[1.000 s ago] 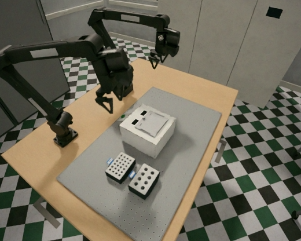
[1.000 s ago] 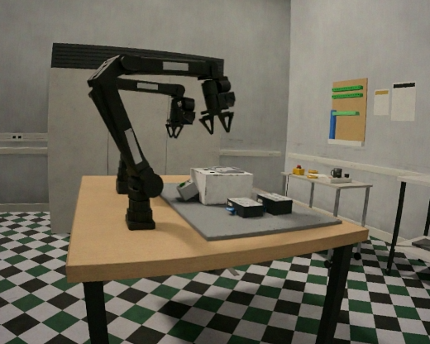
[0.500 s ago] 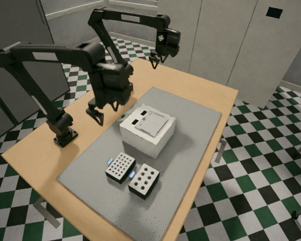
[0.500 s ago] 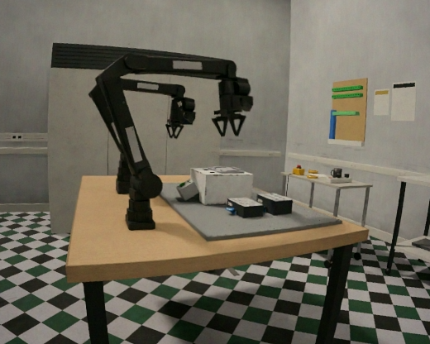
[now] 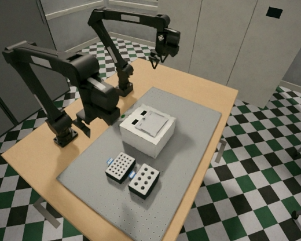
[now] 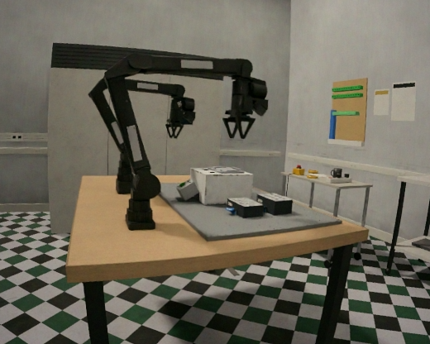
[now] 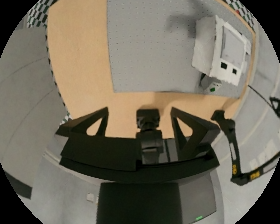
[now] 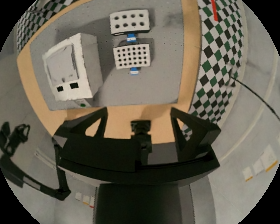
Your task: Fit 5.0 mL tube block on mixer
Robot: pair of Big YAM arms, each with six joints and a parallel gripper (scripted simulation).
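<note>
Where the bench comes closest to me, the eight-hole block [image 5: 146, 175] [image 6: 276, 204] [image 8: 130, 22] stands upright beside the mixer [image 5: 147, 145] [image 6: 223, 188] [image 7: 206, 47] [image 8: 92, 62], off its plate [image 5: 153, 124] [image 7: 233, 45] [image 8: 62, 65]. It has a pale top, dark sides and wide round holes in two rows, with a blue lever [image 5: 132, 174] [image 8: 131, 37] sticking out toward the arms' side. Its printed size is too small for me to read; the wide holes suggest the 5.0 mL one. The small-hole block [image 5: 120, 165] [image 6: 245, 207] [image 8: 132, 56] sits just next to it, on the same side of the mixer, leaving a narrow gap at that lever.

The right gripper [image 5: 89, 131] [image 6: 236, 136] [image 8: 139, 110] hangs above the arms' side of the mixer, fingers spread wide, nothing between them and touching neither block. Across from it, past the mixer, the left gripper [image 5: 158, 65] [image 6: 173, 136] [image 7: 139, 110] is just as wide and bare.

Around the mixer, the grey board [image 5: 97, 174] [image 6: 193, 226] [image 7: 151, 50] [image 8: 163, 75] reaches well beyond both blocks, and its edges lie inside the table's [image 5: 33, 148] [image 6: 106, 248] [image 7: 76, 60] [image 8: 189, 50].
</note>
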